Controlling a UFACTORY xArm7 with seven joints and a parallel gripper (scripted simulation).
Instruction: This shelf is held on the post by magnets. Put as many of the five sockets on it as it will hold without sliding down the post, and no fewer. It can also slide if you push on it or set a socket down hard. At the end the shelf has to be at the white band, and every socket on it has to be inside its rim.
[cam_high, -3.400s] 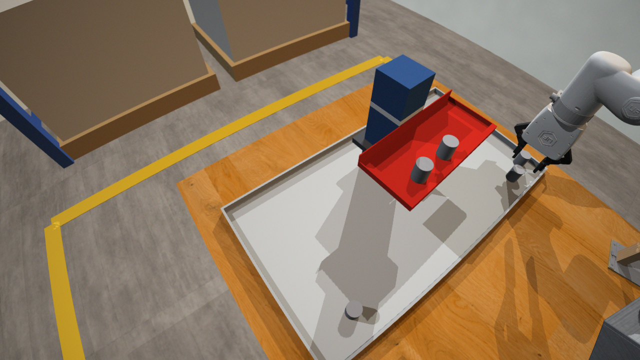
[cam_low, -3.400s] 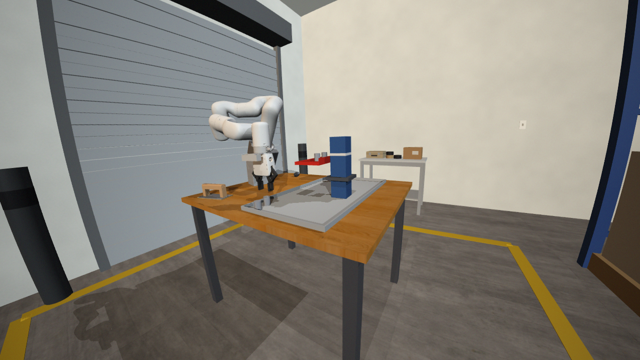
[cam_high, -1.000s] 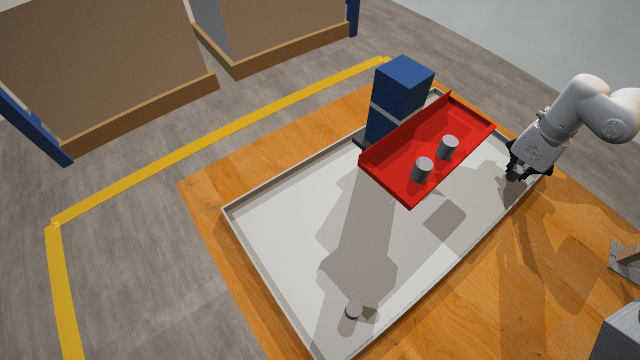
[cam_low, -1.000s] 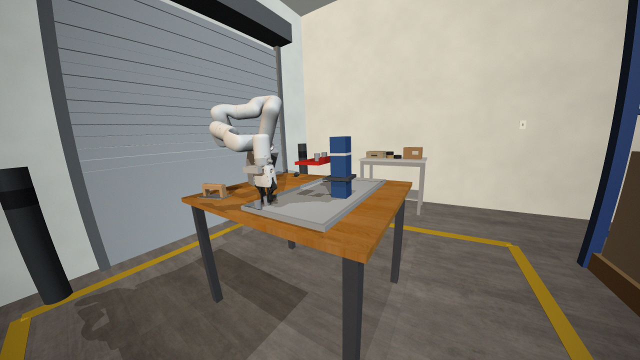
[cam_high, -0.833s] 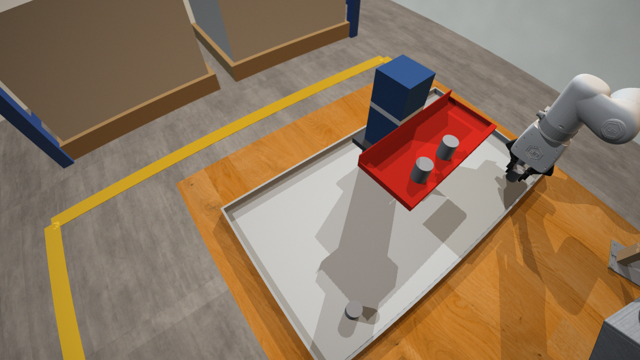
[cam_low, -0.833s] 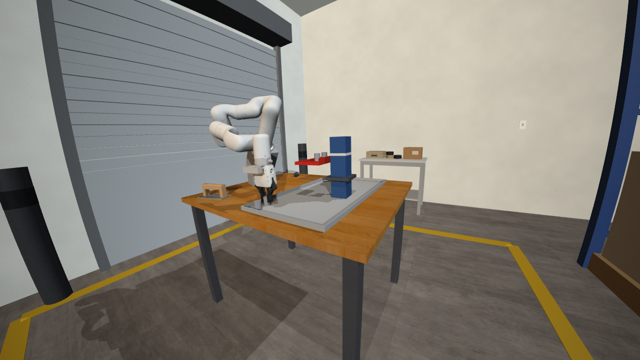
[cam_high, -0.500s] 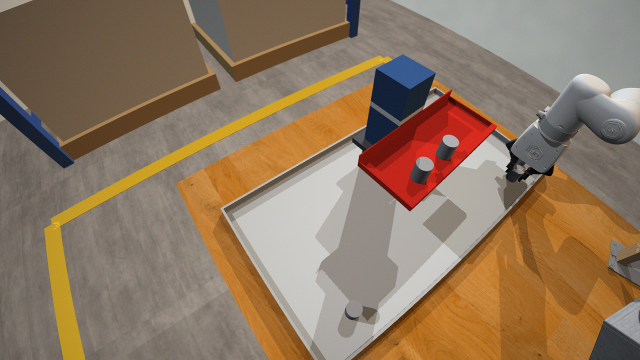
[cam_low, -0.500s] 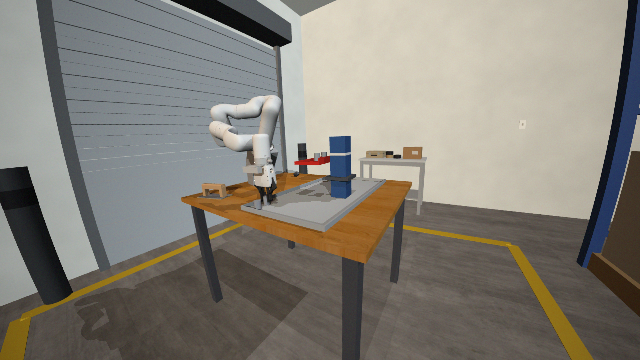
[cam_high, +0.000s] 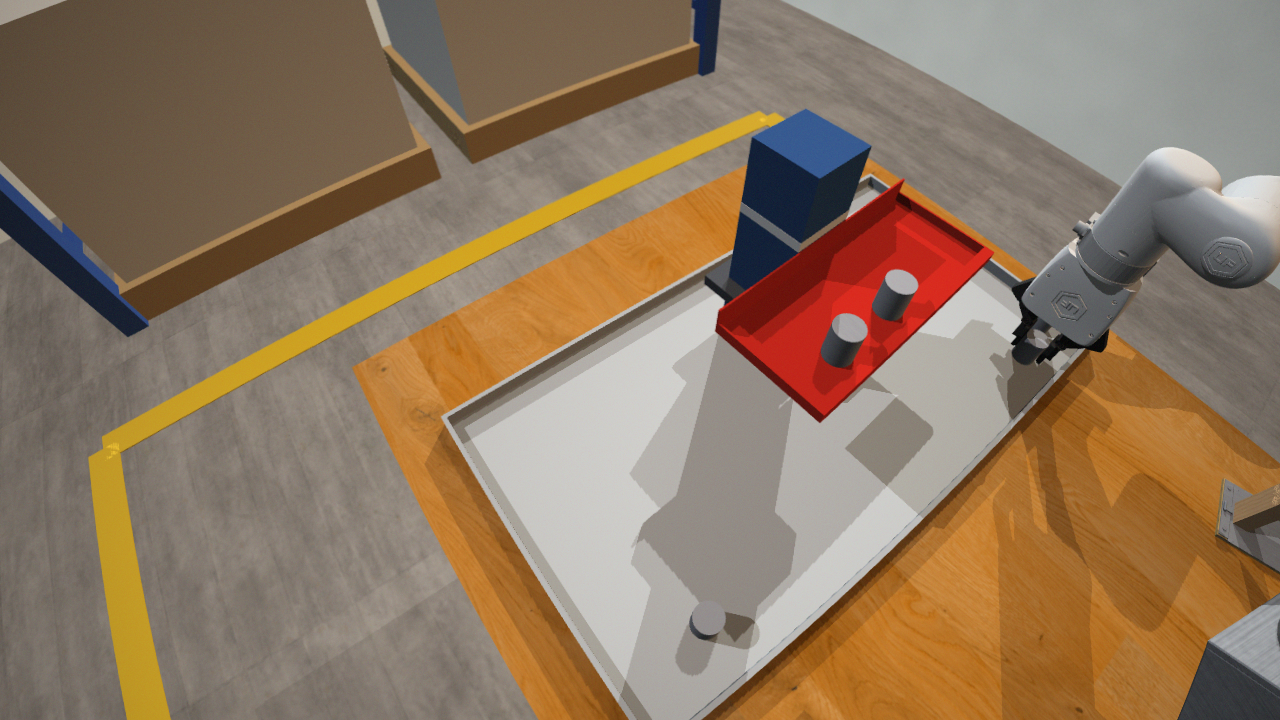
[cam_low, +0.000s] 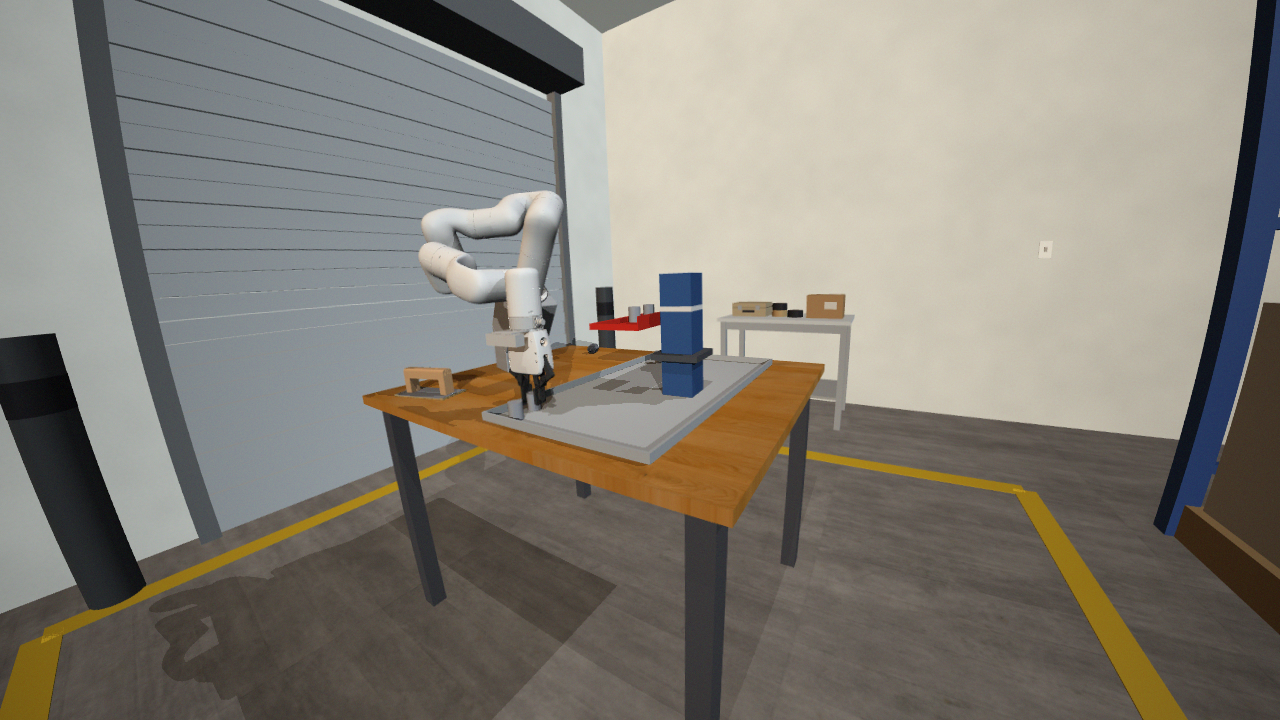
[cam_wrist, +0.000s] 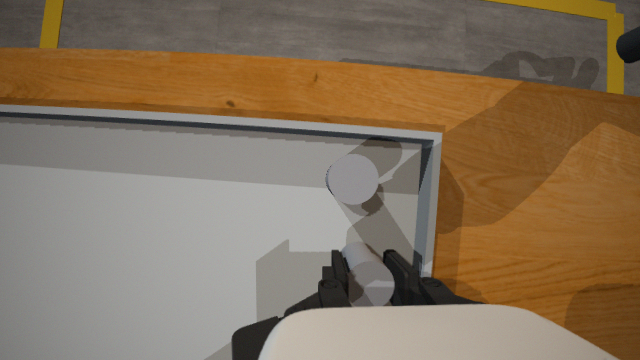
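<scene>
Gripping a socket (cam_high: 1027, 349) (cam_low: 534, 402) (cam_wrist: 371, 290) upright beside the shelf (cam_high: 787, 335) (cam_low: 617, 325), my fingers are clamped on its sides, probably leaving its base free for gentle placing. Two sockets (cam_high: 843, 342) (cam_high: 895, 295) (cam_low: 634, 313) (cam_low: 648, 308) already load the shelf, inside its rim.

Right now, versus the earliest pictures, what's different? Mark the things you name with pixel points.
The open claw (cam_high: 1032, 349) (cam_low: 533, 402) (cam_wrist: 361, 269) moved down and toward the tray's near-right corner, and has closed around a socket (cam_high: 1026, 350) (cam_low: 534, 407) (cam_wrist: 370, 286). The red shelf (cam_high: 805, 362) (cam_low: 617, 325) and its two sockets (cam_high: 843, 342) (cam_high: 895, 296) (cam_low: 634, 314) (cam_low: 648, 309) stayed put.
</scene>
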